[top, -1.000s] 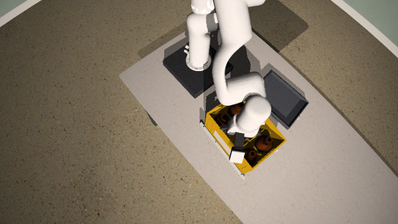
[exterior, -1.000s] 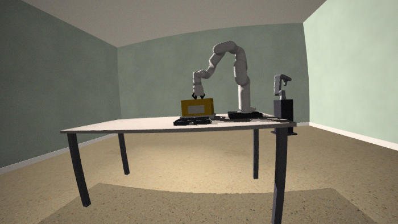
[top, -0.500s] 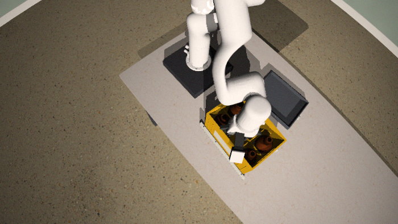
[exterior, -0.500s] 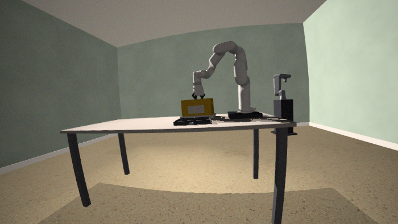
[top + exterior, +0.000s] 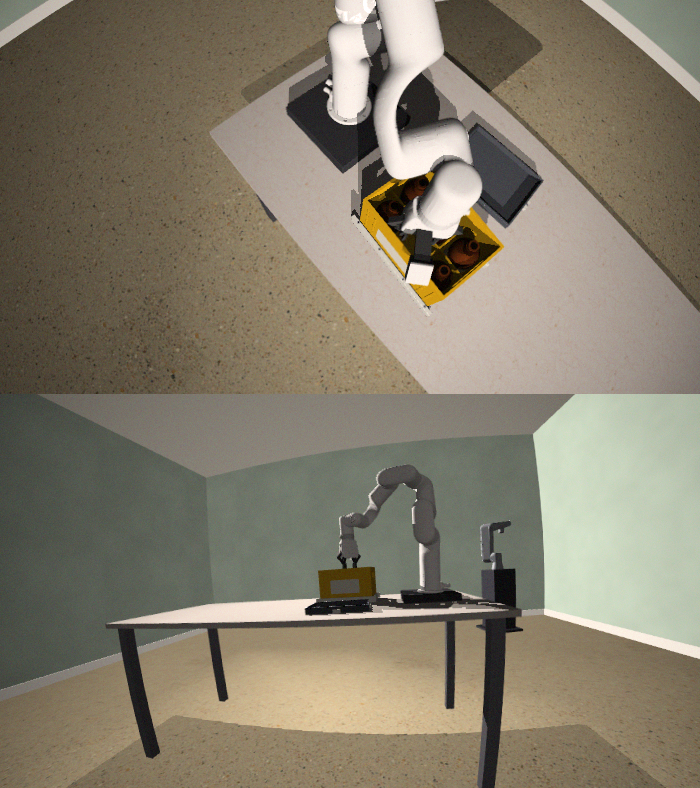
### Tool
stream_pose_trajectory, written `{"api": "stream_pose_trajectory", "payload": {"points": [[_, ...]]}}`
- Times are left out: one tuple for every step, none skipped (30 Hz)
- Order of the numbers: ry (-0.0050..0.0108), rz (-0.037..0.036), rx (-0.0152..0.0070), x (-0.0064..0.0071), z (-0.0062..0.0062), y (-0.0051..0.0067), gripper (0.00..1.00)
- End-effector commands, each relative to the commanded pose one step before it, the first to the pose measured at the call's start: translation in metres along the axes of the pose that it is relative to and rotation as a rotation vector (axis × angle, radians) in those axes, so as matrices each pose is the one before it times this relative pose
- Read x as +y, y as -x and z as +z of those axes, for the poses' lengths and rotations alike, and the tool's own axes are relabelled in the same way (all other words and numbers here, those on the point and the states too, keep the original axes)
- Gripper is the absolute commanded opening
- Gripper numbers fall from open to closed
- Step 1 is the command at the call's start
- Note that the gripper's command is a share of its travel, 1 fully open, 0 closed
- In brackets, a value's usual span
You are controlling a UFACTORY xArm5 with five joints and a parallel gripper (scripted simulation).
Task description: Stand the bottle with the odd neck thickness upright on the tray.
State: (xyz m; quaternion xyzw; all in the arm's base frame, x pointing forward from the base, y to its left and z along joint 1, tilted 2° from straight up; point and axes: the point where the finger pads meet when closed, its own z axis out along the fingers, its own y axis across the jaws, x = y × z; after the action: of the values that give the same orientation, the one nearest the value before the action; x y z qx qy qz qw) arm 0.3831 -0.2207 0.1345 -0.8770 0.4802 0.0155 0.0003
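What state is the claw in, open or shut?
Open, holding nothing. In the exterior view the claw hangs just above the yellow crate with its two dark fingers spread apart and nothing visible between them.

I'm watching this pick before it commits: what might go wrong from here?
The open hand hangs just above the yellow crate, and the wrist hides the cells beneath in the top view, so it may descend on the wrong bottle or strike a neighbour. A lift could drag the crate off level beside the tray.
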Motion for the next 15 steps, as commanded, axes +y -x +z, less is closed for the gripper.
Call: {"api": "stream_pose_trajectory", "payload": {"points": [[-0.00165,0.00002,0.00313,-0.00029,-0.01655,-0.00095,0.65],[0.0,0.0,0.0,0.00003,-0.00349,-0.00001,0.65],[0.0,0.0,0.0,0.0,0.0,0.0,0.65],[0.0,0.0,0.0,0.0,0.0,0.0,0.65],[0.0,0.0,0.0,0.00004,-0.00348,0.0,0.65],[0.0,0.0,0.0,0.00002,-0.00343,-0.00003,0.65],[0.0,0.0,0.0,0.00004,-0.00337,0.0,0.65],[0.0,0.0,0.0,0.00003,-0.00328,-0.00001,0.65],[0.0,0.0,0.0,0.00002,-0.00316,-0.00003,0.65],[0.0,0.0,0.0,0.00004,-0.00302,0.0,0.65],[0.0,0.0,0.0,0.00003,-0.00286,0.0,0.65],[0.0,0.0,0.0,0.00002,-0.00267,-0.00003,0.65],[0.0,0.0,0.0,0.00003,-0.00247,-0.00001,0.65],[0.0,0.0,0.0,0.00003,-0.00226,0.00001,0.65],[0.0,0.0,0.0,0.00002,-0.00203,-0.00001,0.65]]}}
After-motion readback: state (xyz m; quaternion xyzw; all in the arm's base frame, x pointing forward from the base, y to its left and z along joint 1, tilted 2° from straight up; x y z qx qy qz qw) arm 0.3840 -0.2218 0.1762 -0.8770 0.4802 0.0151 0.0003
